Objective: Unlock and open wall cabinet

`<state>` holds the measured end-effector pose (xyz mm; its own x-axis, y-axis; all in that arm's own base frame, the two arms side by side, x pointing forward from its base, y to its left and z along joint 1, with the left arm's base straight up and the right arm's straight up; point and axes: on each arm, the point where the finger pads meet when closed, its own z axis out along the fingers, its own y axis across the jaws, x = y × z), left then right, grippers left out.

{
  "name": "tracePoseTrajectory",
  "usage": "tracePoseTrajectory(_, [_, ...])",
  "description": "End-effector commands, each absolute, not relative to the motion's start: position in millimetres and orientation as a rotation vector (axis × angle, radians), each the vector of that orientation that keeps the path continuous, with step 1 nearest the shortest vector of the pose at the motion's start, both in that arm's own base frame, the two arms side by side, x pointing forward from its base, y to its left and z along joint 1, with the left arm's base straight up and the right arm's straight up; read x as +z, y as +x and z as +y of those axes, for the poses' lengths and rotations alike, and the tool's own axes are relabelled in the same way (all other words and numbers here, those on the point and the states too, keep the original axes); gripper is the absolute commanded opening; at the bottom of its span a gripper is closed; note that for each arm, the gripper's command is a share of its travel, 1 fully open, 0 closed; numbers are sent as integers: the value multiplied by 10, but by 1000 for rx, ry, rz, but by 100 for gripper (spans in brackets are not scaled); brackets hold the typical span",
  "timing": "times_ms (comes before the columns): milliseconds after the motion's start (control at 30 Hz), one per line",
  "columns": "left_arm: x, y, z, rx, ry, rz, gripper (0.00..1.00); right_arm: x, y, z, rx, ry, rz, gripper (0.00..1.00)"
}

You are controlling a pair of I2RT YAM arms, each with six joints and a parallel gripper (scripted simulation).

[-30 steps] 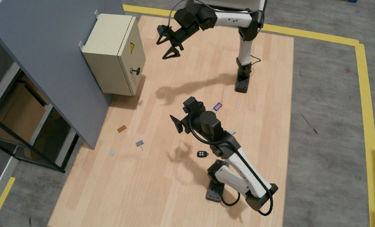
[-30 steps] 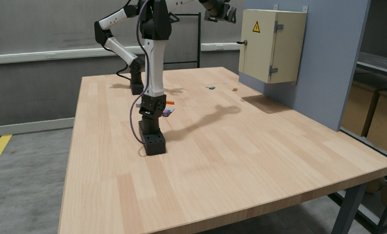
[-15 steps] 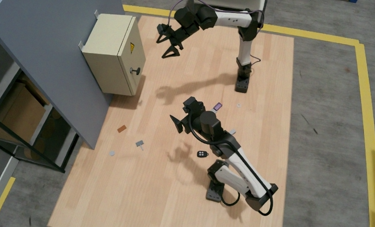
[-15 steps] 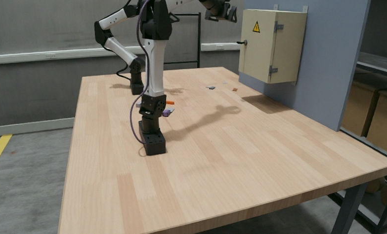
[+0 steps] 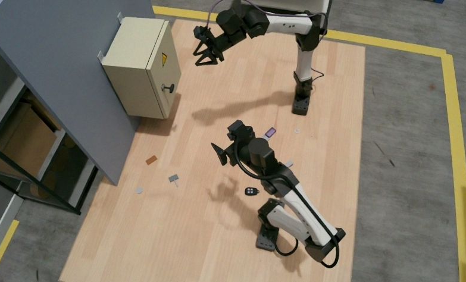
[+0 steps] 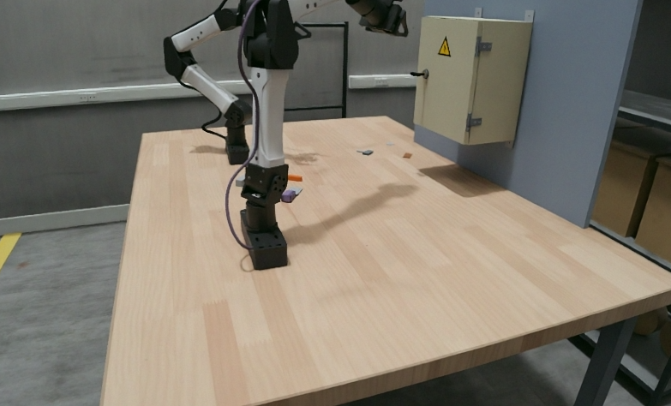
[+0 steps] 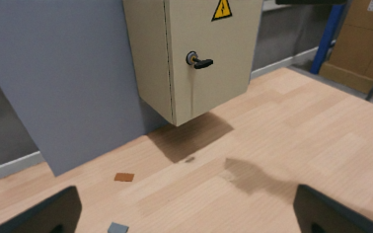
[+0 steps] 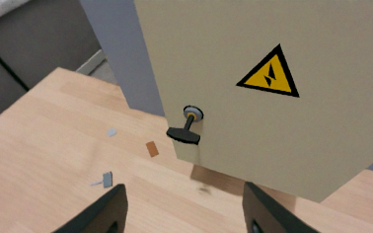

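Wall cabinet (image 5: 133, 87) (image 6: 499, 80) (image 7: 150, 54) (image 8: 276, 138) is up on the grey-blue panel (image 5: 62, 69) (image 6: 570, 100) (image 7: 59, 89) (image 8: 118, 59) above the worktop (image 5: 192, 217) (image 6: 378, 302) (image 7: 202, 188) (image 8: 54, 128), door (image 5: 164, 69) (image 6: 443, 95) (image 7: 217, 39) (image 8: 257, 138) shut, key (image 5: 171, 88) (image 6: 418, 74) (image 7: 203, 63) (image 8: 183, 135) in its lock (image 5: 163, 87) (image 6: 425, 74) (image 7: 190, 55) (image 8: 193, 112). Our right end effector (image 5: 195, 59) (image 6: 400, 25) (image 7: 306, 1) (image 8: 185, 193) is about half apart with nothing in it, away from the key; the left one (image 5: 212, 144) (image 6: 303, 31) (image 7: 187, 197) is wide apart and empty too. We reckon the step is lining up the right one. We'd come in square to the door, get a finger on each flat side of the key's bow, close, then twist about the lock's axis without dragging sideways, or it'll probably slip. Once unlocked, we'd pull in an arc around the hinges. As for what's inside, no clue, the closed door hides it all.
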<state>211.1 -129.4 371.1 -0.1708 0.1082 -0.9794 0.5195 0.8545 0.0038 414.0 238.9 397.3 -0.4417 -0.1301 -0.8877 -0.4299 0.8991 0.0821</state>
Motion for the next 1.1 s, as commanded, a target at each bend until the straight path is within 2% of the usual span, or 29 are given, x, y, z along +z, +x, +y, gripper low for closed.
tracePoseTrajectory(0, [3751, 2103, -1314, -404, 492, 1714, 100, 3735, 4378, 2561, 432, -163, 2035, 56])
tracePoseTrajectory(200, [3751, 2103, -1314, -404, 492, 1714, 100, 3400, 4590, 2813, 577, 199, 1977, 56])
tracePoseTrajectory(500, [3751, 2103, -1314, -404, 492, 1714, 100, 3266, 4718, 2984, 756, 519, 1811, 56])
tracePoseTrajectory(1067, [3751, 2103, -1314, -404, 492, 1714, 100, 2977, 4677, 3174, 1238, 1073, 1352, 56])
